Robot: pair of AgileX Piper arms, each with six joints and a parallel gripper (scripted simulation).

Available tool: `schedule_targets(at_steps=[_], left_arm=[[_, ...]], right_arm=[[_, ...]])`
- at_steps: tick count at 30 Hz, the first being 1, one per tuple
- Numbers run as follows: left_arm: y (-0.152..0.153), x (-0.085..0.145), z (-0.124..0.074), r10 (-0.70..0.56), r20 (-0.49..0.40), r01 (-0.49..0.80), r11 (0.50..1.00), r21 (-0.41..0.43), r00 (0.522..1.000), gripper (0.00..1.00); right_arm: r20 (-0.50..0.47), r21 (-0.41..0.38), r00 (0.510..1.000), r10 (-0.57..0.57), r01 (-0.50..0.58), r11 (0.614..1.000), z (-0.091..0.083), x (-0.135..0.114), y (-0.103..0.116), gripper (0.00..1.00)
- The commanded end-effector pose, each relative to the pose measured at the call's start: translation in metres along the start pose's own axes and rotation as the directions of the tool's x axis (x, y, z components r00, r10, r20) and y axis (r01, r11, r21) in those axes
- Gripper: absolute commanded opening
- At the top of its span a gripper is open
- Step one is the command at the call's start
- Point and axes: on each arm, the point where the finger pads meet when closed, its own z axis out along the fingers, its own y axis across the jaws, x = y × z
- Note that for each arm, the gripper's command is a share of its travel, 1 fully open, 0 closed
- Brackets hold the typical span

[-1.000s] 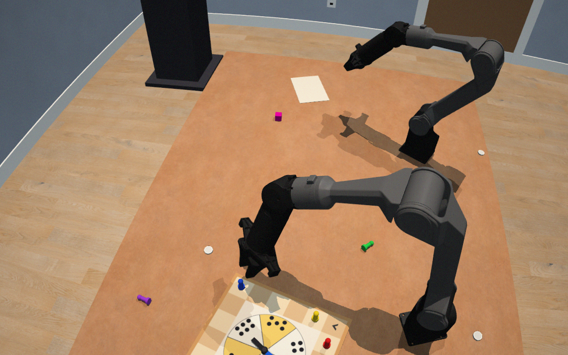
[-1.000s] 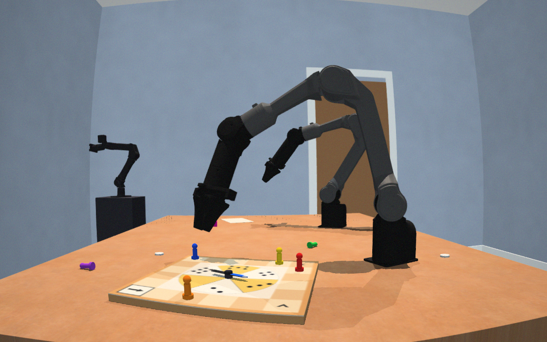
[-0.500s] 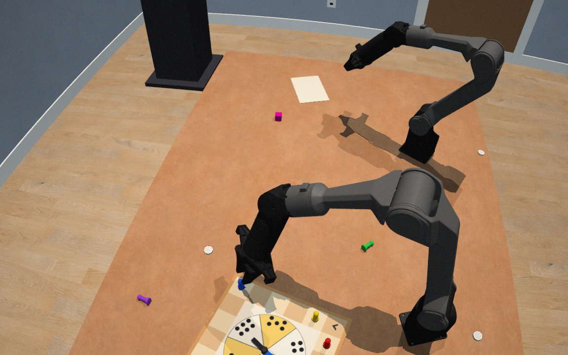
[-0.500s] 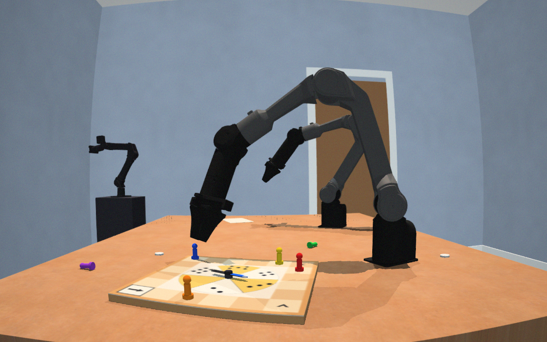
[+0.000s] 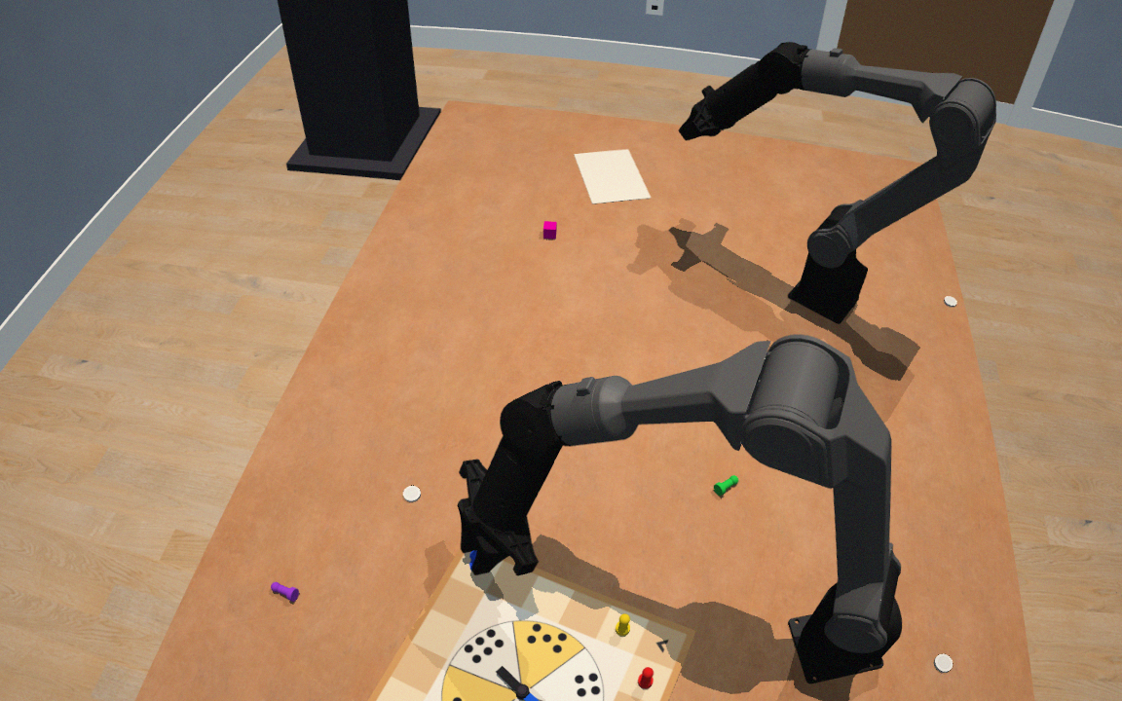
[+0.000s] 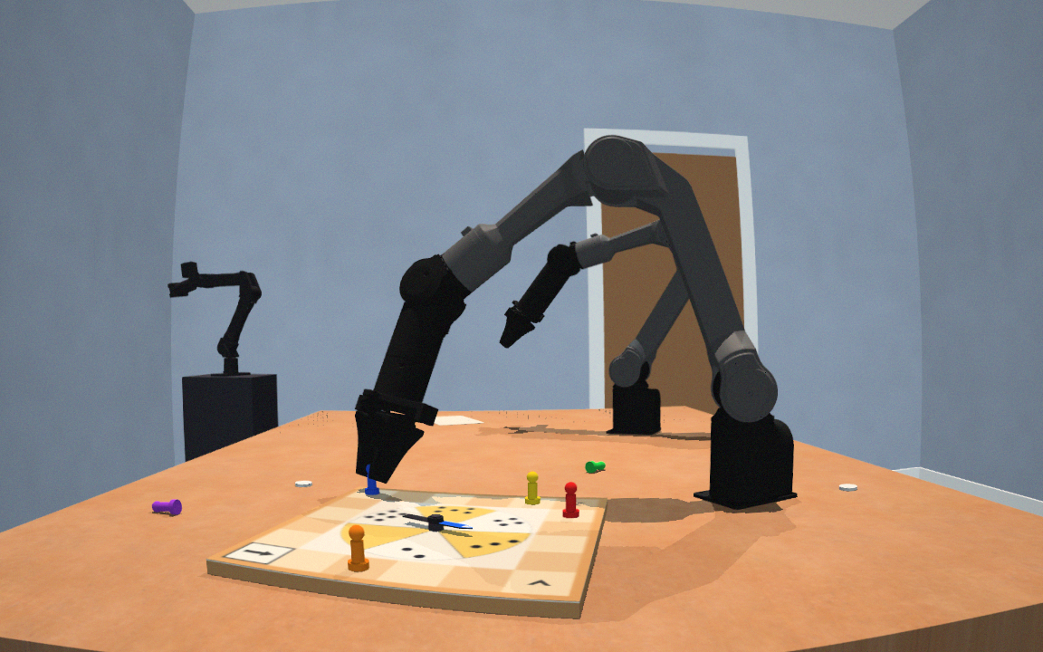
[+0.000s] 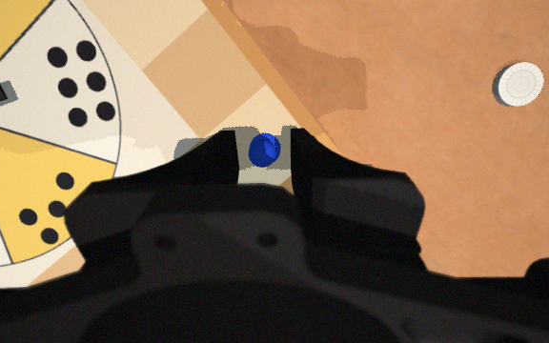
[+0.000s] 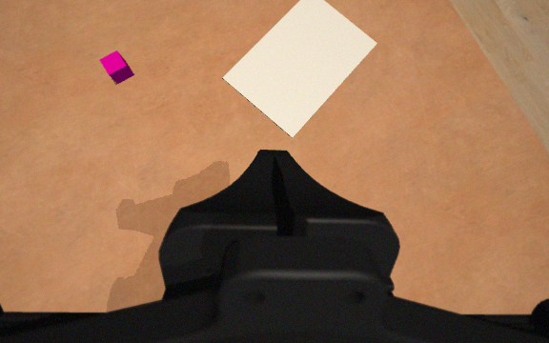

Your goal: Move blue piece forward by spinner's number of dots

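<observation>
The blue piece (image 5: 472,559) (image 6: 372,486) (image 7: 264,150) stands upright on the board's (image 6: 396,598) (image 7: 203,62) far corner square. My left gripper (image 7: 263,149) (image 6: 371,473) is partly open. Its fingertips are lowered on both sides of the piece's head, with a gap to each finger in the left wrist view. The spinner (image 5: 520,695) (image 6: 435,522) has a blue end pointing right in the exterior view, near the four-dot and three-dot sectors; I cannot tell which sector it marks. My right gripper (image 5: 685,133) (image 6: 505,343) (image 8: 272,169) is shut and empty, high above the table.
On the board stand a yellow piece (image 5: 622,625) (image 6: 532,489), a red piece (image 5: 645,678) (image 6: 570,500) and an orange piece (image 6: 358,551). Off it lie a purple piece (image 5: 284,592), a green piece (image 5: 726,485), a white disc (image 5: 411,493) (image 7: 521,84) and a magenta cube (image 5: 549,231) (image 8: 114,63).
</observation>
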Motion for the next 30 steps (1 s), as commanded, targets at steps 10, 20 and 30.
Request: schedule_targets(at_steps=[10,20,30], left_arm=[[0.000,0.000,0.001,0.001,0.002,-0.001,1.000,0.002,1.000,0.00],[-0.001,0.000,0.001,0.000,0.001,0.000,1.000,0.002,1.000,0.00],[-0.001,-0.007,-0.012,-0.006,0.006,0.006,1.000,0.011,1.000,0.00]], right_arm=[[0.001,0.000,1.000,0.000,0.000,1.000,0.000,0.000,0.000,0.00],[0.001,0.000,1.000,0.000,0.000,1.000,0.000,0.000,0.000,0.00],[0.001,0.000,1.000,0.000,0.000,1.000,0.000,0.000,0.000,0.00]])
